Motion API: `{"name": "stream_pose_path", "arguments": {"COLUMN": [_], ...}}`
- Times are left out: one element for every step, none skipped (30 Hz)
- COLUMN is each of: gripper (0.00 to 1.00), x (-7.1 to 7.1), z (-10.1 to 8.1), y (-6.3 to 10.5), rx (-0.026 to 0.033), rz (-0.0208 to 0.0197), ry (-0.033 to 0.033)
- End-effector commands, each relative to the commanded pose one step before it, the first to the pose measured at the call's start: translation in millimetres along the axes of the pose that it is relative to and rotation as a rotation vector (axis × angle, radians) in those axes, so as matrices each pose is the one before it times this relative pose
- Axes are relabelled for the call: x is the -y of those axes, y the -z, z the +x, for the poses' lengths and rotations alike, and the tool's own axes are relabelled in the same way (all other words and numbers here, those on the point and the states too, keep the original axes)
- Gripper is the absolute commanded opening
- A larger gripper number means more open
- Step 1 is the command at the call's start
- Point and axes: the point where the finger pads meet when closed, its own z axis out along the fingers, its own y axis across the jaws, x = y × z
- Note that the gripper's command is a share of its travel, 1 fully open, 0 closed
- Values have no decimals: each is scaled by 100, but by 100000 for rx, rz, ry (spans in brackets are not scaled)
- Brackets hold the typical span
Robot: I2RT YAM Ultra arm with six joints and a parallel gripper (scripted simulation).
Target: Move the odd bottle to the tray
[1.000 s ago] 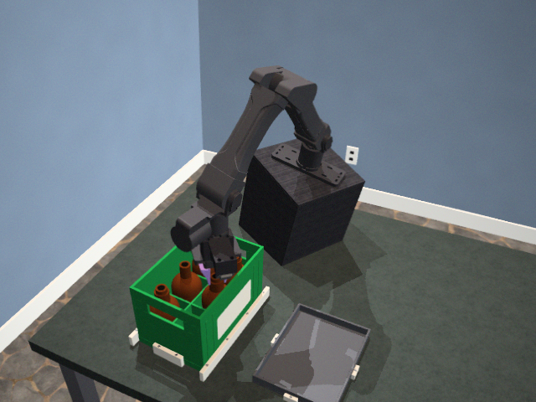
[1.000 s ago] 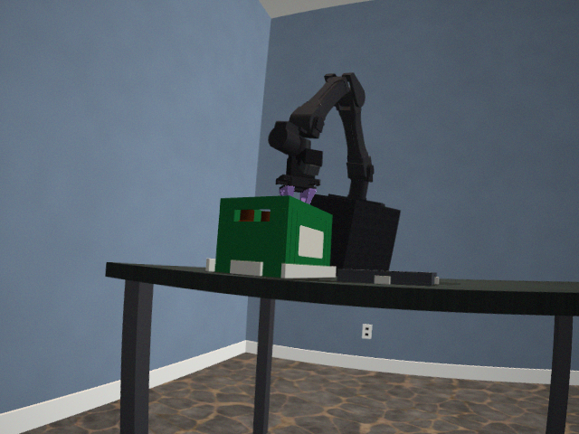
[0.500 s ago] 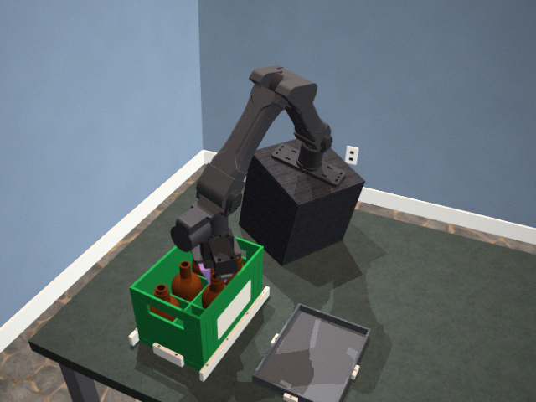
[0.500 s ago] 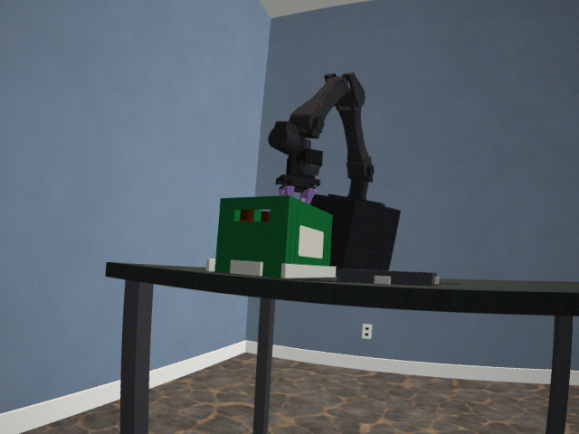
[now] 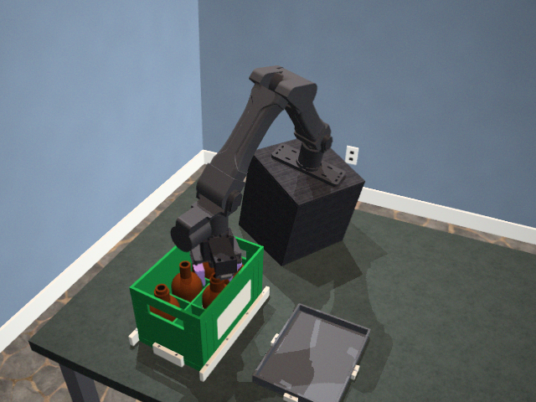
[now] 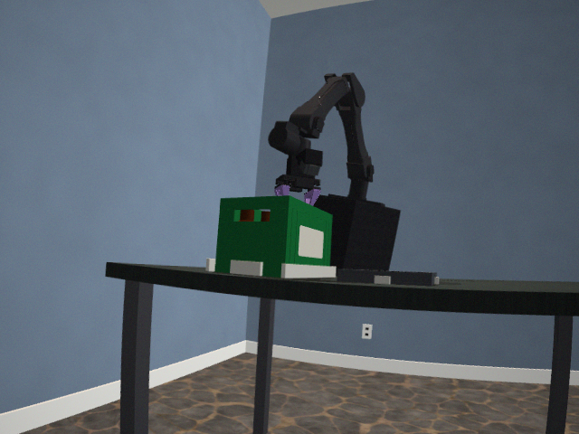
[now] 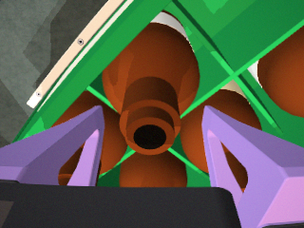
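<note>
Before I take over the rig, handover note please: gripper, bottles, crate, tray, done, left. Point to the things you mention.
Gripper (image 5: pixel 218 273) (image 6: pixel 297 196) (image 7: pixel 153 115): open, purple fingers either side of a brown bottle's neck (image 7: pixel 151 102), gripping nothing.
Brown bottles: in the green plastic crate (image 5: pixel 171 342) (image 6: pixel 252 247) (image 7: pixel 266 28); crate upright between white strips.
Dark grey rectangular tray (image 5: pixel 328 346) (image 6: pixel 388 276): flat, no bottle on it.
Done: no bottle delivered.
Left: pick the odd-necked bottle, stand it on the tray, leave four in the crate. Which one is odd: cannot tell.

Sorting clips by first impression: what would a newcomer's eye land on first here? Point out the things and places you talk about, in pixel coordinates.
Probably the green crate (image 5: pixel 171 342) (image 6: pixel 250 242) on the table, with brown bottles standing inside. Next, the dark arm (image 5: pixel 260 116) (image 6: pixel 353 126) arching down over it, its open gripper (image 5: pixel 219 275) (image 6: pixel 298 196) (image 7: pixel 153 115) showing purple fingers around one bottle's neck (image 7: pixel 151 111).
</note>
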Motion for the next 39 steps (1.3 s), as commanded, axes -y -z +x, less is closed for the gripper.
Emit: {"name": "stream_pose_path", "arguments": {"gripper": [61, 61, 61, 61, 61, 61, 61, 61, 61, 61, 61, 61, 61, 61, 61, 61, 61, 61, 61, 61, 61, 61, 61, 61, 61, 61, 61, 61, 61, 61, 61, 61, 61, 61, 61, 61, 61, 61, 61], "x": [-252, 0, 0, 0, 0, 0, 0, 0, 0, 0, 0, 0, 0, 0, 0, 0, 0, 0, 0, 0, 0, 0, 0, 0, 0, 0, 1, 4, 11, 20, 0, 0, 30, 40, 17, 126, 153, 193, 239], "z": [49, 0, 0, 0, 0, 0, 0, 0, 0, 0, 0, 0, 0, 0, 0, 0, 0, 0, 0, 0, 0, 0, 0, 0, 0, 0, -1, -7, -18, -33, 0, 0, -51, -71, 13, -33, -39, -56, -76], "y": [-178, 0, 0, 0, 0, 0, 0, 0, 0, 0, 0, 0, 0, 0, 0, 0, 0, 0, 0, 0, 0, 0, 0, 0, 0, 0, 5, 37, 95, 176, 0, 0, 277, 394, 222, 162, 197, 243, 292], "rx": [540, 0, -1, 0, 0, 0, 0, 0, 0, 0, 0, 0, 0, 0, 0, 0, 0, 0, 0, 0, 0, 0, 0, 0, 0, 0, 2, 16, 42, 77, 0, 0, 121, 172, -54, 186, 225, 287, 358], "rz": [-262, 0, -1, 0, 0, 0, 0, 0, 0, 0, 0, 0, 0, 0, 0, 0, 0, 0, 0, 0, 0, 0, 0, 0, 0, 0, 3, 21, 55, 102, 0, 0, 161, 228, -61, 252, 308, 395, 497], "ry": [-315, 0, 0, 0, 0, 0, 0, 0, 0, 0, 0, 0, 0, 0, 0, 0, 0, 0, 0, 0, 0, 0, 0, 0, 0, 0, 0, 2, 5, 10, 0, 0, 15, 22, -68, 1, 1, 9, 20]}}
